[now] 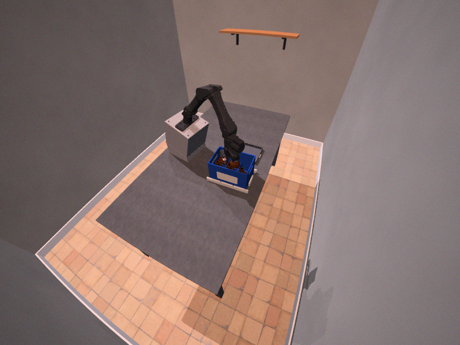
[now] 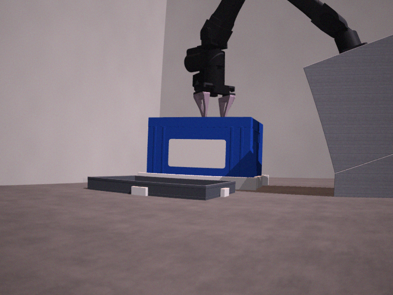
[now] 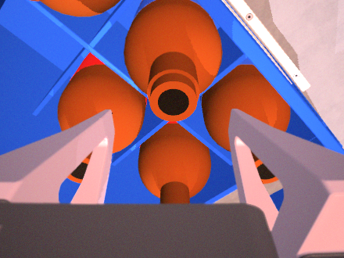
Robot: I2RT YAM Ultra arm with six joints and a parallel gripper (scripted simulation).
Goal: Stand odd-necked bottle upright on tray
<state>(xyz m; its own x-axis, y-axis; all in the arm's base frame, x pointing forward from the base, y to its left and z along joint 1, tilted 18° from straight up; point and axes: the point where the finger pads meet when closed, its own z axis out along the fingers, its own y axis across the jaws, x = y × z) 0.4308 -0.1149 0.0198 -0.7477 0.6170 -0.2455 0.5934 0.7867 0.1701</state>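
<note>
A big table with a dark grey top (image 1: 161, 215) stands on a floor of orange and tan tiles (image 1: 268, 253). Near one end of the table top sits a light grey block (image 1: 184, 139). A black robot arm is bolted to the top of that block. Close by stands a blue plastic crate (image 2: 157, 144) with a pale panel on its side. The crate rests on a flat whitish base (image 2: 242, 183). Just beside the crate lies a low dark grey tray (image 2: 183, 190). Small white blocks (image 2: 139, 191) sit against the tray's near wall.
</note>
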